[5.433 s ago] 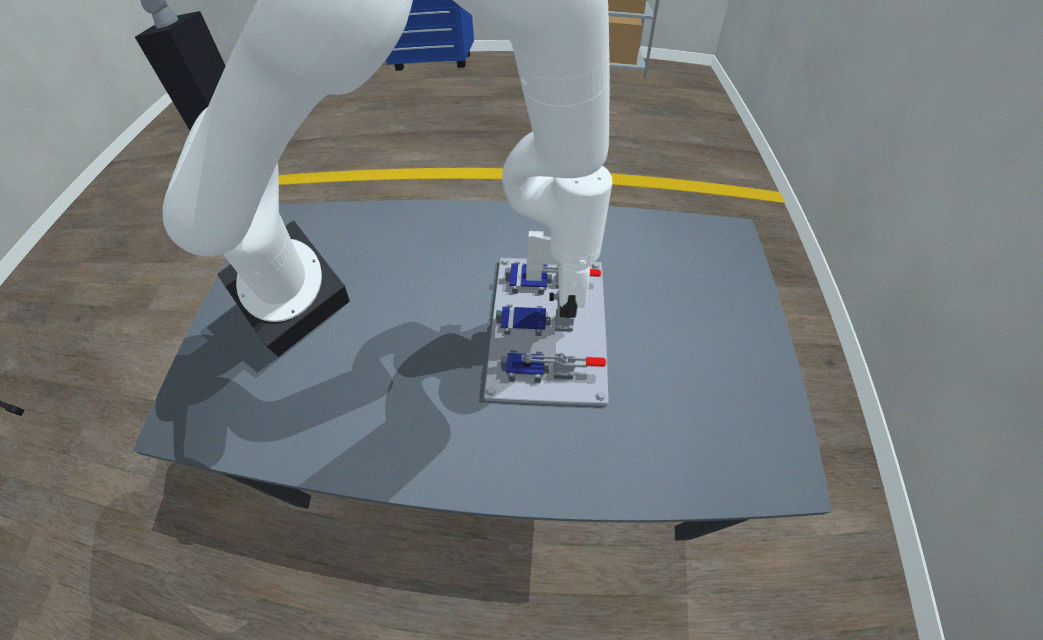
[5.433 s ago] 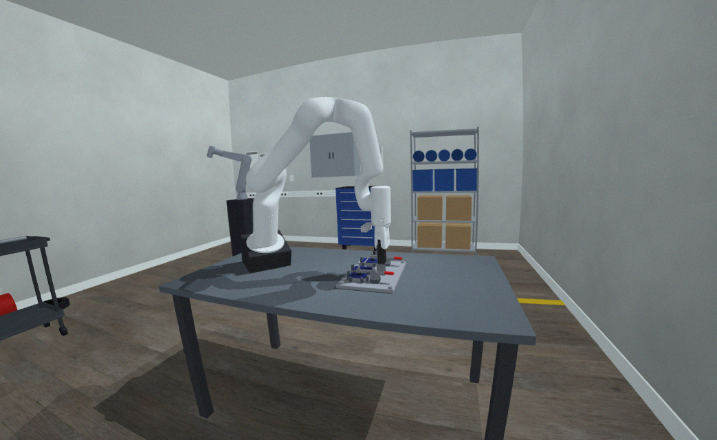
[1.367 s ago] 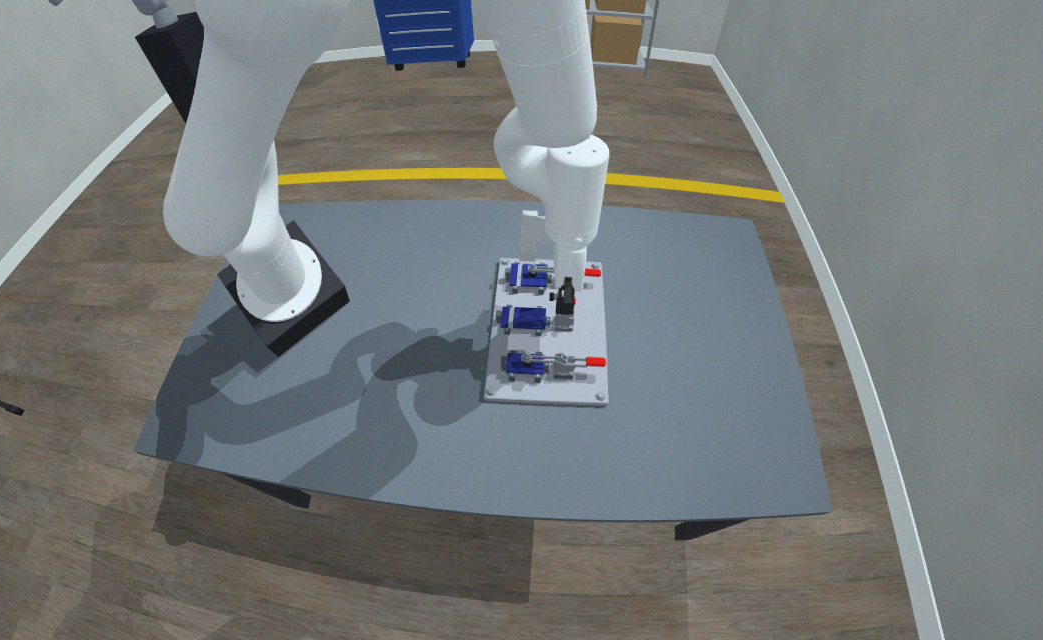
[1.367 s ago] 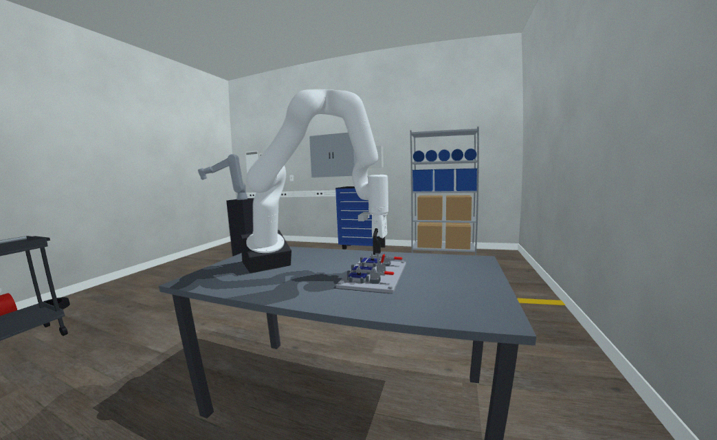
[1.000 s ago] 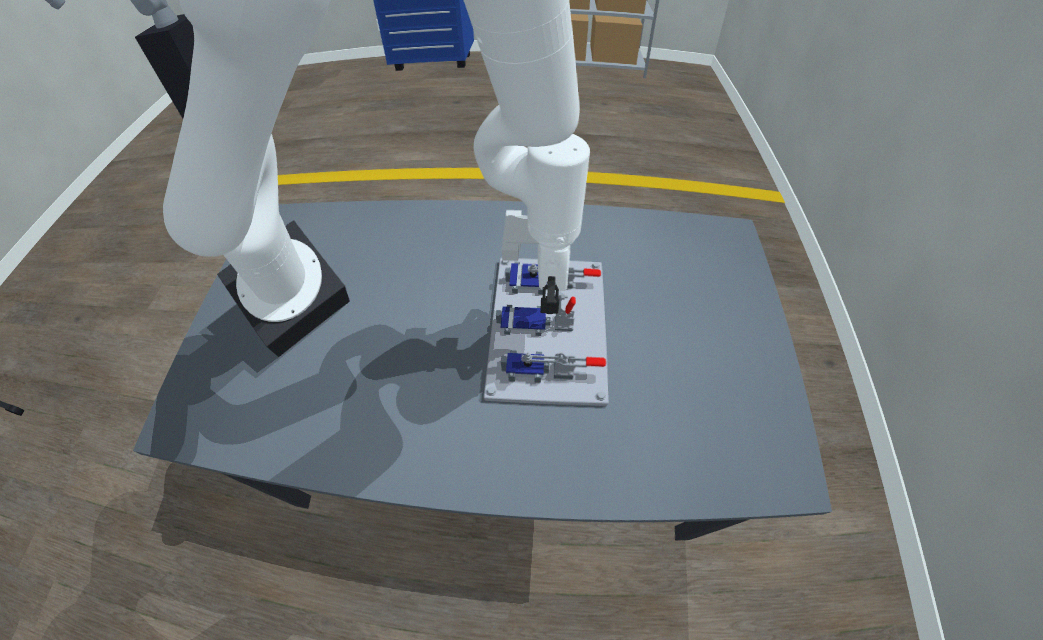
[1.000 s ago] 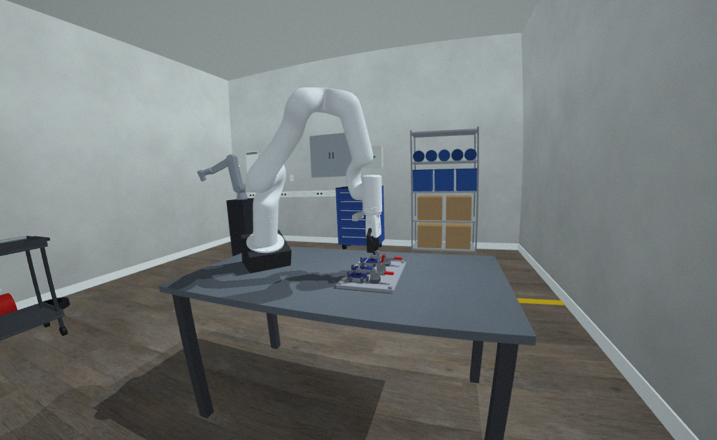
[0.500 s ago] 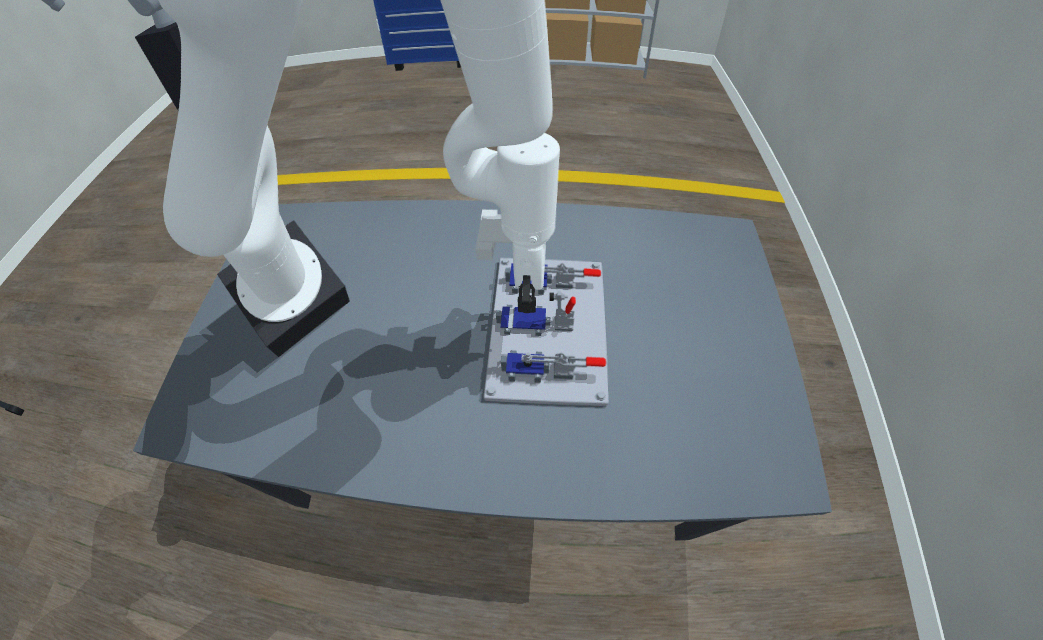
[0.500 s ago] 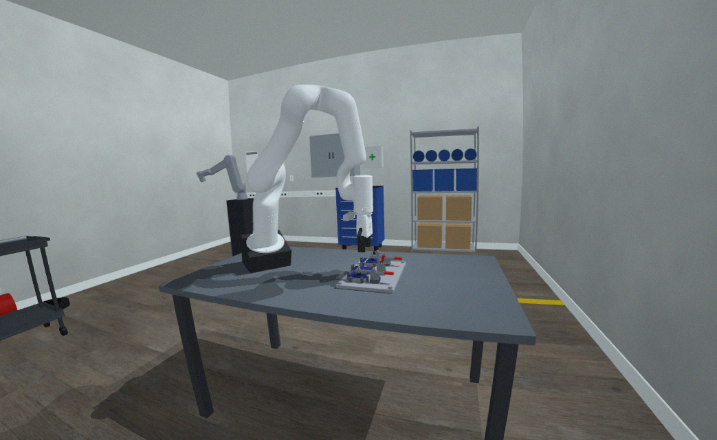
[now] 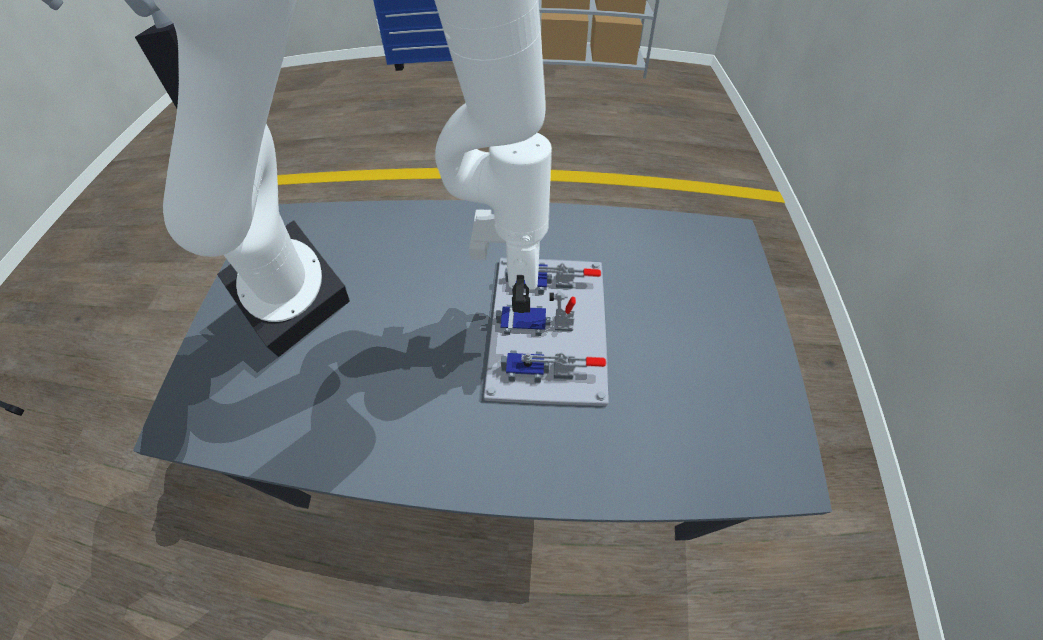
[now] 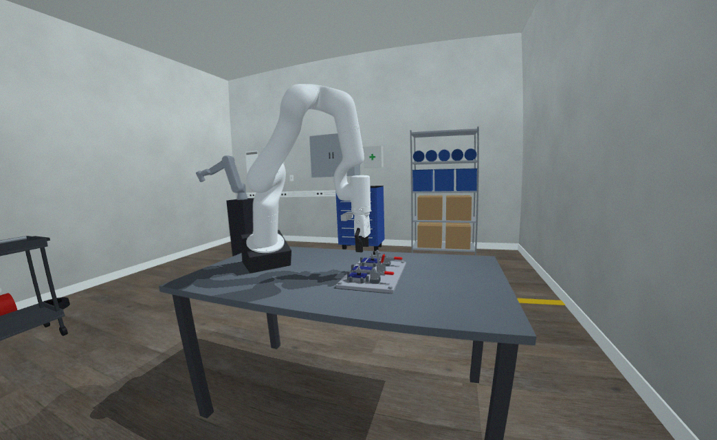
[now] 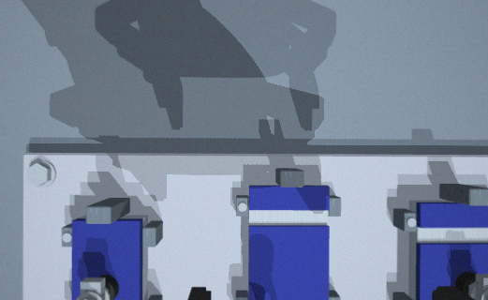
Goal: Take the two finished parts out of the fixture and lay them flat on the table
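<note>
A light grey fixture plate (image 9: 545,333) on the table holds three blue parts, each with a toggle clamp. In the wrist view the left part (image 11: 106,255) has no slot. The middle part (image 11: 288,234) and the right part (image 11: 465,253) each have a pale slot across them. The middle part's (image 9: 523,318) clamp lever (image 9: 569,303) stands upright. The near clamp (image 9: 595,361) and far clamp (image 9: 591,271) lie flat over their parts. My gripper (image 9: 519,300) is open and empty, pointing down just above the middle part's left end.
The arm's black base (image 9: 282,298) sits on the table to the left of the plate. Past the table stand a blue cabinet (image 10: 369,216) and a shelf of boxes (image 10: 444,191). A cart (image 10: 5,284) stands at the far left.
</note>
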Action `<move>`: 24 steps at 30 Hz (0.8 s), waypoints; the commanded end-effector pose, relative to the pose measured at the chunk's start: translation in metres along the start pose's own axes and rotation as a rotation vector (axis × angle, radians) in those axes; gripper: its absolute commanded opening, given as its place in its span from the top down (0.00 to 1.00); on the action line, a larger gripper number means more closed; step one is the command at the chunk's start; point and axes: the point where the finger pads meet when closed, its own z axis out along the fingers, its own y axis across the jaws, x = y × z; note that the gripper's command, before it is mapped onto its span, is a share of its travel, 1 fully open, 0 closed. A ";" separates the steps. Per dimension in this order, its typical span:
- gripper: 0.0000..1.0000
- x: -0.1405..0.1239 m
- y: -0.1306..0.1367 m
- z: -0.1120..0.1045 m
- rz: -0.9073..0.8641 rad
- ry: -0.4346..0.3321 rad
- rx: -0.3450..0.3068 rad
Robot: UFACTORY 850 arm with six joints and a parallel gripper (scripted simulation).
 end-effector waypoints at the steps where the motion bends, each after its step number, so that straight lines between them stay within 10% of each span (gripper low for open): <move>1: 0.00 0.000 0.000 0.001 0.000 -0.001 0.000; 24: 0.00 -0.001 0.000 0.051 0.000 -0.001 0.000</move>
